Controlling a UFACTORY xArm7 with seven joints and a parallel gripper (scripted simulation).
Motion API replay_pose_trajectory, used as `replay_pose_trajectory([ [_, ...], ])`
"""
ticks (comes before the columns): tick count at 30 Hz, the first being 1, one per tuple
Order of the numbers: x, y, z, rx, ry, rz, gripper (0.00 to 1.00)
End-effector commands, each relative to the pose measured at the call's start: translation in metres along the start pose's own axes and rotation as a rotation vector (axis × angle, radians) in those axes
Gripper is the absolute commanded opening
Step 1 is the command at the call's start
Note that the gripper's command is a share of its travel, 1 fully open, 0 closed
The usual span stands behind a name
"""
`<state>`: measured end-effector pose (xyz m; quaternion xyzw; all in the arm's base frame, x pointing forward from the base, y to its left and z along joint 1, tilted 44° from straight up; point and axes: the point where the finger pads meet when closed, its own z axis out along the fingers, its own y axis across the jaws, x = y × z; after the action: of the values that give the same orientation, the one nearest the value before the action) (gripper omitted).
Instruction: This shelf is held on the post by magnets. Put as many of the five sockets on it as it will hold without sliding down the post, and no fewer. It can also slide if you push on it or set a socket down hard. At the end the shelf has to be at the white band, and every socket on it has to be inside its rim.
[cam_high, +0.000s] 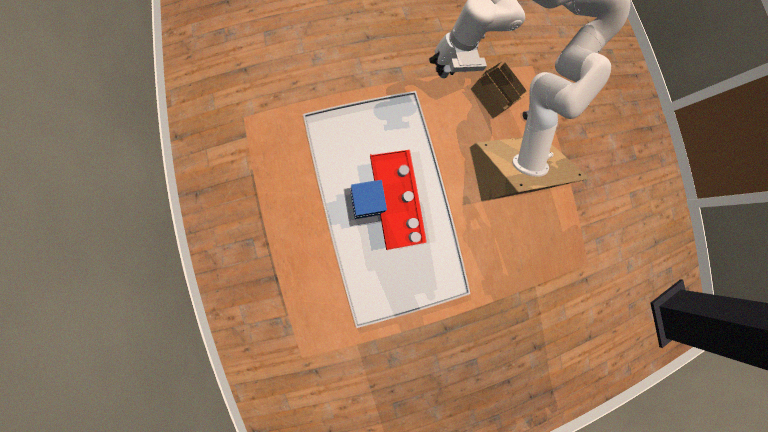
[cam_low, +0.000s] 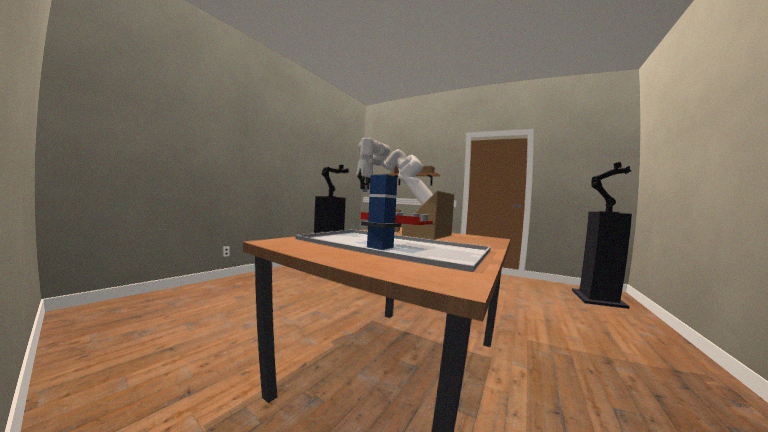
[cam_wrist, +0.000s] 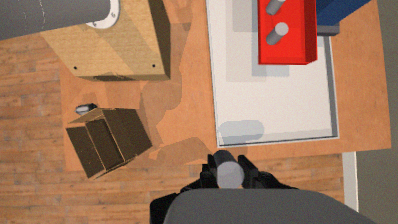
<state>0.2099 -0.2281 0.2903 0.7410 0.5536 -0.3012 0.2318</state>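
A red shelf (cam_high: 397, 199) sits on a blue post (cam_high: 368, 197) in the middle of a white mat (cam_high: 384, 257). Several grey sockets stand on it in a row, the nearest to me being a socket (cam_high: 403, 170) at its far end. In the wrist view the shelf's end (cam_wrist: 287, 32) shows with two sockets. In the exterior view the shelf (cam_low: 400, 218) appears lower than the post's white band (cam_low: 381, 204). My gripper (cam_high: 443, 68) is high, off the mat's far end, shut on a grey socket (cam_wrist: 228, 172).
An open cardboard box (cam_high: 498, 88) lies beside the arm's wooden base wedge (cam_high: 523, 169); the box also shows in the wrist view (cam_wrist: 107, 140). A small dark object (cam_wrist: 86, 107) lies next to the box. The table edge is close below my gripper.
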Motion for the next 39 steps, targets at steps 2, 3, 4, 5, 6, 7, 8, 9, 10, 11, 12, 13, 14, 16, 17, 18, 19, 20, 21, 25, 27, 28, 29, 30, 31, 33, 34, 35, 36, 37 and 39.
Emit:
replay_pose_trajectory([
  [2, -0.007, -0.002, -0.002, -0.005, 0.002, -0.006, 0.0],
  [3, -0.007, -0.002, -0.002, -0.005, 0.002, -0.006, 0.0],
  [4, -0.007, -0.002, -0.002, -0.005, 0.002, -0.006, 0.0],
  [5, -0.007, -0.002, -0.002, -0.005, 0.002, -0.006, 0.0],
  [6, -0.007, -0.002, -0.002, -0.005, 0.002, -0.006, 0.0],
  [7, -0.007, -0.002, -0.001, -0.005, 0.002, -0.006, 0.0],
  [8, -0.007, -0.002, -0.001, -0.005, 0.002, -0.006, 0.0],
  [9, -0.007, -0.002, -0.001, -0.005, 0.002, -0.006, 0.0],
  [10, -0.007, -0.002, -0.001, -0.005, 0.002, -0.006, 0.0],
  [11, -0.007, -0.002, -0.001, -0.005, 0.002, -0.006, 0.0],
  [12, -0.007, -0.001, -0.001, -0.005, 0.002, -0.006, 0.0],
  [13, -0.007, -0.001, -0.001, -0.006, 0.002, -0.006, 0.0],
  [14, -0.007, -0.001, 0.0, -0.006, 0.002, -0.006, 0.0],
  [16, -0.007, -0.001, 0.001, -0.006, 0.003, -0.006, 0.0],
  [17, -0.007, 0.0, 0.002, -0.007, 0.003, -0.007, 0.0],
  [18, -0.007, 0.0, 0.003, -0.007, 0.004, -0.007, 0.0],
  [19, -0.007, 0.001, 0.005, -0.007, 0.004, -0.007, 0.0],
  [20, -0.007, 0.001, 0.006, -0.007, 0.004, -0.007, 0.0],
  [21, -0.007, 0.002, 0.008, -0.007, 0.004, -0.007, 0.0],
  [25, -0.007, 0.006, 0.017, -0.007, 0.004, -0.007, 0.0],
  [27, -0.007, 0.006, 0.017, -0.007, 0.004, -0.007, 0.0],
  [28, -0.007, 0.007, 0.02, -0.007, 0.004, -0.007, 0.0],
  [29, -0.007, 0.008, 0.023, -0.007, 0.004, -0.007, 0.0],
  [30, -0.007, 0.009, 0.026, -0.007, 0.004, -0.007, 0.0],
  [31, -0.007, 0.01, 0.029, -0.007, 0.004, -0.007, 0.0],
  [33, -0.007, 0.013, 0.037, -0.007, 0.004, -0.007, 0.0],
  [34, -0.007, 0.015, 0.04, -0.007, 0.004, -0.007, 0.0],
  [35, -0.006, 0.016, 0.044, -0.007, 0.004, -0.007, 0.0],
  [36, -0.006, 0.018, 0.049, -0.007, 0.004, -0.007, 0.0],
  [37, -0.006, 0.02, 0.053, -0.007, 0.004, -0.007, 0.0],
  [39, -0.006, 0.023, 0.062, -0.007, 0.004, -0.007, 0.0],
])
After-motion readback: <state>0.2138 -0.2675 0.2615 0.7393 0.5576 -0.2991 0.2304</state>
